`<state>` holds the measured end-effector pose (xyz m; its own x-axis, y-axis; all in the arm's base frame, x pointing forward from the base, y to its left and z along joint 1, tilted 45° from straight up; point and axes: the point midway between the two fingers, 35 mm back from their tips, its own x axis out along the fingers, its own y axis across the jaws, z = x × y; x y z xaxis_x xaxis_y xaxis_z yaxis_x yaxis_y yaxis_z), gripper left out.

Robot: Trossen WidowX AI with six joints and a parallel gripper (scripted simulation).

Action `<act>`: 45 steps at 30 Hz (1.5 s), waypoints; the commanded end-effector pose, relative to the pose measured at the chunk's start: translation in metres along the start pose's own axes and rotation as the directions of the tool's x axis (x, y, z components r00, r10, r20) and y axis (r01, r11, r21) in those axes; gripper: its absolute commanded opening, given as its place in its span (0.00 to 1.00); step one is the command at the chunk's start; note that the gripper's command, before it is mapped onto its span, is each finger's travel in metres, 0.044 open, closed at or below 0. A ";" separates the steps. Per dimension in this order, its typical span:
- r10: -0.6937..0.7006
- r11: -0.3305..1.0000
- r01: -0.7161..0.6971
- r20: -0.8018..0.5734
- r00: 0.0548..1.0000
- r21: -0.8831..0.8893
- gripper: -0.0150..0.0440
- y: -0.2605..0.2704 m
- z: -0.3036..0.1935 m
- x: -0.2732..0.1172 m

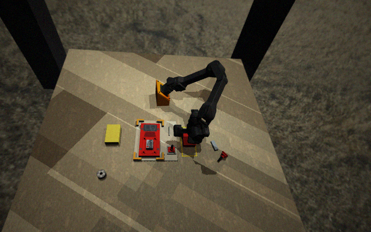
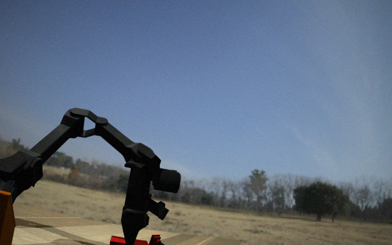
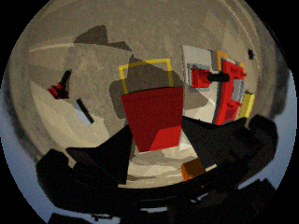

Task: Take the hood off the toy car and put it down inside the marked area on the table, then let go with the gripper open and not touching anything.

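Observation:
The red hood [image 1: 186,141] [image 2: 115,240] [image 3: 156,109] is between the fingers of my gripper [image 2: 130,241] [image 3: 155,122], which is shut on it. The hood is low over the marked area, a yellow outline [image 1: 189,156] [image 3: 170,70], and covers part of it in the top view and the wrist view. Its underside is hidden, so I cannot tell whether it touches the table. The red toy car [image 1: 141,137] [image 3: 225,103] is to the left in the top view, with its grey engine [image 1: 149,144] exposed.
The car's pale board [image 1: 170,158] has orange corner brackets and a red knob part [image 1: 171,149] [image 3: 200,77] close beside the outline. On the other side are a grey bar [image 1: 214,145] [image 3: 83,112] and a red-and-black piece [image 1: 223,155] [image 3: 58,91]. A yellow block [image 1: 112,133] and metal ring [image 1: 98,174] are farther left.

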<state>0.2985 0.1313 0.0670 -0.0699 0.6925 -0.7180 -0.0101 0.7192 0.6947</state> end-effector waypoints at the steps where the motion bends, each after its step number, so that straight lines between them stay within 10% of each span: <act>1: 0.003 1.000 -0.003 -0.002 1.000 0.006 0.25 0.000 -0.001 0.002; 38: 0.004 1.000 -0.004 -0.002 1.000 0.006 0.25 0.000 -0.001 0.020; 45: 0.001 1.000 -0.001 0.000 1.000 0.000 0.57 0.000 0.000 0.018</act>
<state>0.2972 0.1442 0.0541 -0.0696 0.6932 -0.7174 -0.0092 0.7187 0.6953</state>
